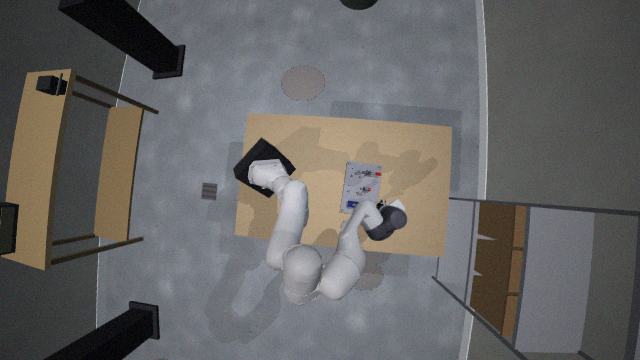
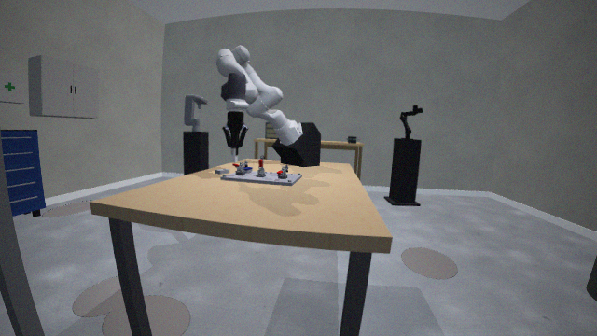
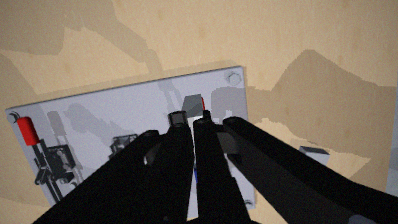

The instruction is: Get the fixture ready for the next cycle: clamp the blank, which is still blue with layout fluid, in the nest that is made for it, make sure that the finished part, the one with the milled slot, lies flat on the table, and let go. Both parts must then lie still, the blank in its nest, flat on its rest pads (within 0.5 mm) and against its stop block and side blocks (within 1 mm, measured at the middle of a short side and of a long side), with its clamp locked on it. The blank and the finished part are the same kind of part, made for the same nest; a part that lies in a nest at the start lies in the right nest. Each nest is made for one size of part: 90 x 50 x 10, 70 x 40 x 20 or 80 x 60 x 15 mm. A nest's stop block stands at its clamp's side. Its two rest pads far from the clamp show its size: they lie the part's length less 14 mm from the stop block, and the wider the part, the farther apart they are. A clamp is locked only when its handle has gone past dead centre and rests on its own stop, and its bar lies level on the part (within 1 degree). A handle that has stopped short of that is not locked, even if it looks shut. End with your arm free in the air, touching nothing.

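Observation:
The grey fixture plate [image 1: 361, 170] [image 2: 293, 178] [image 3: 125, 102] lies on the table with three clamps that have red handles. The blue blank [image 1: 351, 202] [image 2: 247, 168] lies in the nest at the plate's end nearest my gripper; in the wrist view my fingers hide nearly all of it. The grey finished part [image 2: 222, 172] [image 3: 314, 152] lies flat on the table just beside the plate. My gripper [image 2: 235, 150] [image 3: 195, 108] is shut, with nothing between the fingers. Its tips hover over that nest's clamp, whose red handle tip [image 3: 202, 104] peeks out just beyond them.
Two other clamps stand on the plate, with red handles [image 1: 378, 174] [image 1: 367, 189] [image 2: 260, 162] [image 3: 27, 131]. The arm's black base [image 1: 262, 165] [image 2: 303, 149] sits at the table's far edge. The wooden table [image 1: 425, 150] [image 2: 280, 210] extends wide around the plate.

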Motion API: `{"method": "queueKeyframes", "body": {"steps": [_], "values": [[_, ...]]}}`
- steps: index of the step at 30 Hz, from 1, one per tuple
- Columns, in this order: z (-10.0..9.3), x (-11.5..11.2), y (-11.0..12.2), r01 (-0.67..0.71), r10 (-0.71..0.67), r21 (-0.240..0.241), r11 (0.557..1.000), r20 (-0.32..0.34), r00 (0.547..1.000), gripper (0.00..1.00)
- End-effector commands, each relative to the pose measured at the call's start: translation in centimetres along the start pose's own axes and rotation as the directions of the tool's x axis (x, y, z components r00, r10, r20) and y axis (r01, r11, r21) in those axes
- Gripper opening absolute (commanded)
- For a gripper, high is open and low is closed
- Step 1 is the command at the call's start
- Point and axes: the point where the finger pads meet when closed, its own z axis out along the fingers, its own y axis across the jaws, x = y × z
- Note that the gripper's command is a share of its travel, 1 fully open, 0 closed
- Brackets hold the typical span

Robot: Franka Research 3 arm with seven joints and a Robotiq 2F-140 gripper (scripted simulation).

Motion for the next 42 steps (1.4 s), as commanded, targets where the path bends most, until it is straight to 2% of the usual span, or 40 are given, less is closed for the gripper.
{"method": "queueKeyframes", "body": {"steps": [1, 33, 42], "values": [[-0.01, -0.16, 0.0, 0.003, -0.003, 0.0, 1.0, 0.004, 1.0, 0.0], [-0.03, -0.49, 0.02, 0.003, -0.003, 0.0, 1.0, 0.004, 1.0, 0.0], [-0.81, -0.49, 0.02, 0.003, -0.003, 0.0, 1.0, 0.004, 1.0, 0.0]]}}
